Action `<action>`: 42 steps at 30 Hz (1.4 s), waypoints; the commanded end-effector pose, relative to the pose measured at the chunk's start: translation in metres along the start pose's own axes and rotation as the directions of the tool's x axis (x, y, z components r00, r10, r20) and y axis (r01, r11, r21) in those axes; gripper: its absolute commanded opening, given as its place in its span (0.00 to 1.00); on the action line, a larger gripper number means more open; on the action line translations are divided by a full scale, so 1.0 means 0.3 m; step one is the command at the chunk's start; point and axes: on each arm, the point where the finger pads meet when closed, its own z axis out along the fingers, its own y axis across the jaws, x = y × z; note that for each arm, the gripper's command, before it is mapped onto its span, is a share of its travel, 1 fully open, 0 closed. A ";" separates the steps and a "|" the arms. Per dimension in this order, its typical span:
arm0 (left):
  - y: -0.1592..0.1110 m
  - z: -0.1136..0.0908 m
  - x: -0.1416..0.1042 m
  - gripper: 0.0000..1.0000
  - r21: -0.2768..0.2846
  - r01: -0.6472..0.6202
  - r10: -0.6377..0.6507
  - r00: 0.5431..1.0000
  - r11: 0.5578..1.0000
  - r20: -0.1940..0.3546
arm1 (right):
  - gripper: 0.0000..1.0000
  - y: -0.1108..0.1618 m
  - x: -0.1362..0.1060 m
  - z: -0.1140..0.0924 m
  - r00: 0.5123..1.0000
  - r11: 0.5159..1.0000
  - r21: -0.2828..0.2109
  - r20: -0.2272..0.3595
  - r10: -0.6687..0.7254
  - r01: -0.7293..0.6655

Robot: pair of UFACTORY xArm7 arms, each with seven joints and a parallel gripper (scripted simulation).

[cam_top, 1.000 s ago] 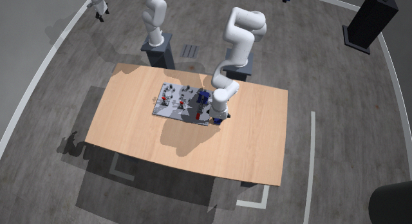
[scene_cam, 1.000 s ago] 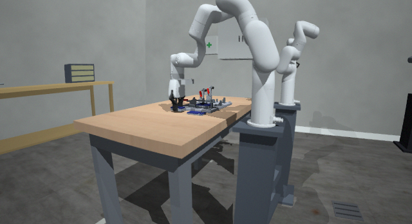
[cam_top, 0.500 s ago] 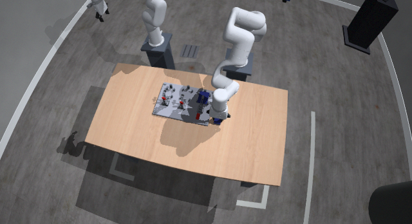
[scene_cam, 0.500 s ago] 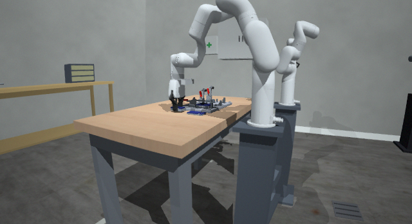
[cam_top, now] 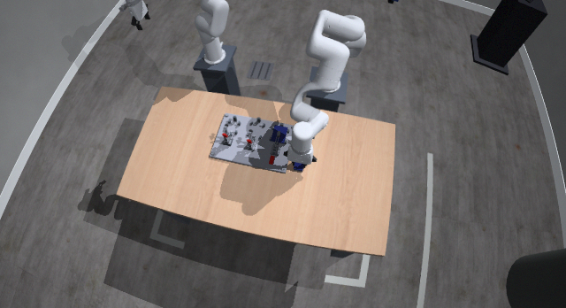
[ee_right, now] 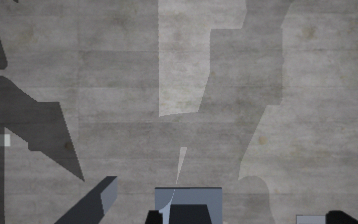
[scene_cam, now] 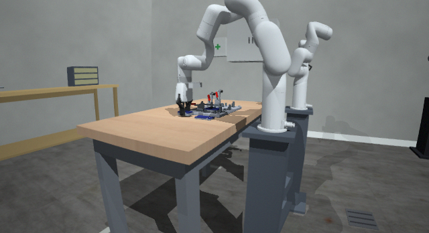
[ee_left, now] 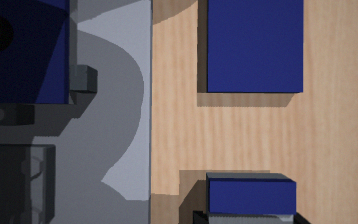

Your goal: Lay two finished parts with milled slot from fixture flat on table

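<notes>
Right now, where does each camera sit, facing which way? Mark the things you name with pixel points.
Top: high over the light wooden table [cam_top: 354, 188] [scene_cam: 151, 129] [ee_left: 340, 140], facing steeply down; both arms, left hand [cam_top: 301, 158] [scene_cam: 184, 112] [ee_left: 250, 218], right hand [cam_top: 141, 22] [ee_right: 245, 218].
Exterior: beyond a table end, looking along it; both arms, left hand.
Left wrist: on the left arm, facing down at table and grey fixture plate [cam_top: 239, 156] [scene_cam: 235, 109] [ee_left: 139, 190]; fingertips at bottom.
Right wrist: on the right arm, facing the grey floor [cam_top: 464, 122] [scene_cam: 369, 179] [ee_right: 115, 75]; fingertips at bottom.
Exterior and left wrist share the held blue-and-grey part [cam_top: 299, 167] [scene_cam: 188, 112] [ee_left: 251, 196].
</notes>
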 end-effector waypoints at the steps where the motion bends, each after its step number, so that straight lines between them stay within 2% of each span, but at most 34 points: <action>1: -0.001 -0.001 -0.005 0.00 0.000 0.000 0.000 1.000 1.000 0.005 | 1.00 -0.001 0.003 -0.004 1.000 1.000 0.001 -0.004 0.000 0.000; 38: -0.001 0.018 -0.005 0.00 0.000 0.000 0.000 1.000 1.000 0.005 | 1.00 -0.001 0.003 -0.004 1.000 1.000 0.001 -0.004 0.000 0.000; 39: -0.001 0.018 -0.005 0.69 0.000 0.000 0.000 1.000 1.000 0.005 | 1.00 -0.001 0.003 -0.004 1.000 1.000 0.001 -0.004 0.000 0.000; 42: -0.001 0.018 -0.005 0.69 0.000 0.000 0.000 1.000 1.000 0.005 | 1.00 -0.001 0.003 -0.004 1.000 1.000 0.001 -0.004 0.000 0.000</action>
